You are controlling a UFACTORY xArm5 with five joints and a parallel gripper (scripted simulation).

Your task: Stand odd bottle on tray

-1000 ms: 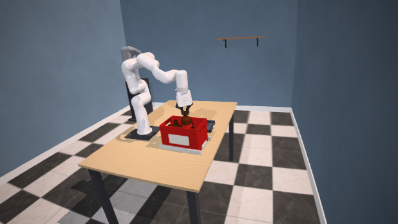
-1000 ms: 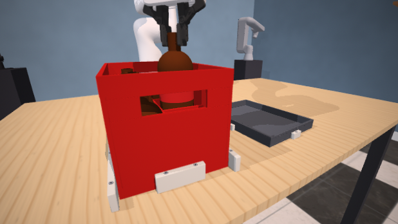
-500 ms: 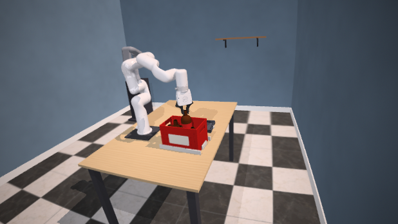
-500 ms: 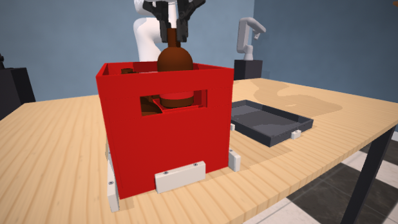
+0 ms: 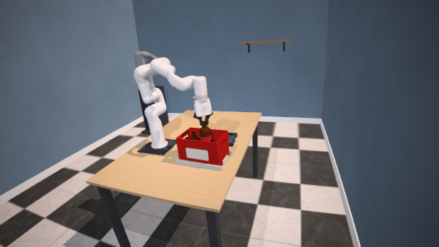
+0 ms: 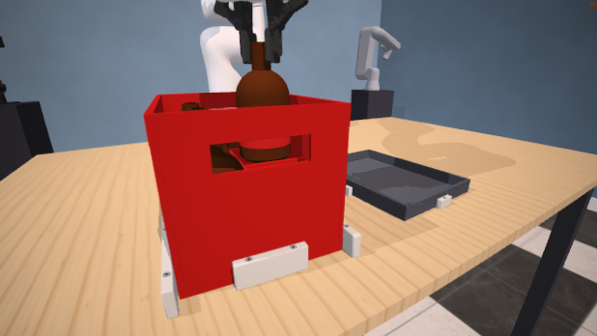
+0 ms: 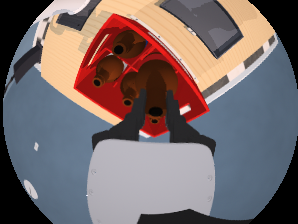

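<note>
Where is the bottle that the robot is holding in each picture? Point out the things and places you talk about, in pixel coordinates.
Top view: the held bottle [image 5: 205, 131] [image 6: 262, 89] [image 7: 157, 75] is near the middle, its round part above the crate's rim.
Exterior view: top, left of centre, partly behind the crate wall.
Wrist view: just above the middle, its neck between the fingers.
Shared landmark: the red crate [image 5: 217, 150] [image 6: 256, 208] [image 7: 95, 60].

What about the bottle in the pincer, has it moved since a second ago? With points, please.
Yes, up: the bottle [image 5: 205, 131] [image 6: 263, 89] [image 7: 157, 75] rises further above the crate [image 5: 220, 152] [image 6: 256, 208] [image 7: 197, 107].
</note>
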